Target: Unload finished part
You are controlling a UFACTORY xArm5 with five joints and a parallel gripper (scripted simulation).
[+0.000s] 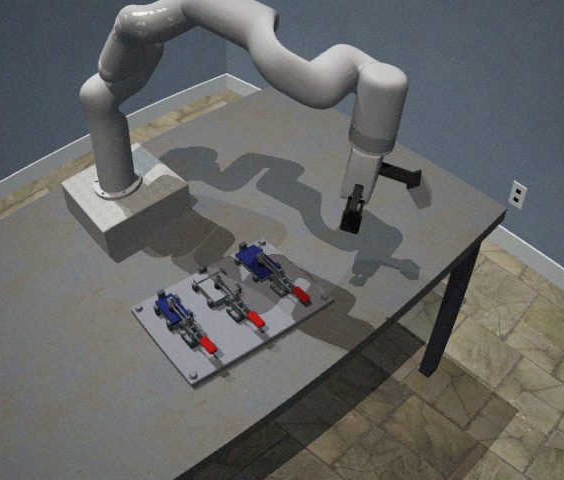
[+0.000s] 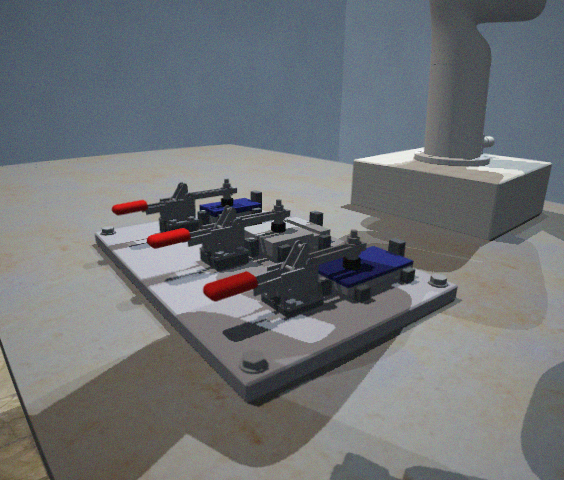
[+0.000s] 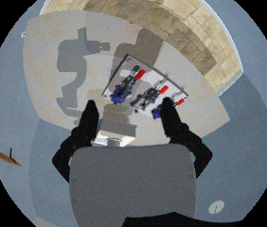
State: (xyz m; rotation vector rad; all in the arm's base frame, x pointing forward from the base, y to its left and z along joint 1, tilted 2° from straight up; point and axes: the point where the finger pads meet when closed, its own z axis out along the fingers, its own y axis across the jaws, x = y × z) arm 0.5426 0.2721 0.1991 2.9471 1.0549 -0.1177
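Note:
A grey fixture plate (image 1: pixel 233 310) lies near the table's front edge with three nests in a row. The two outer nests hold blue blanks (image 1: pixel 170 305) (image 1: pixel 252 260). The middle nest holds the grey finished part (image 1: pixel 209 289), also in the exterior view (image 2: pixel 287 241). Each part has a toggle clamp with a red handle (image 1: pixel 255 319) lying low over it. My gripper (image 1: pixel 350 219) hangs well above the table, far back and right of the fixture. It is open and empty. In the wrist view the fingers frame the distant fixture (image 3: pixel 145 89).
The arm's base block (image 1: pixel 127 204) stands behind and left of the fixture. The table's right edge (image 1: pixel 427 289) is close to the fixture's right end. A wall socket (image 1: pixel 517 194) is on the far wall.

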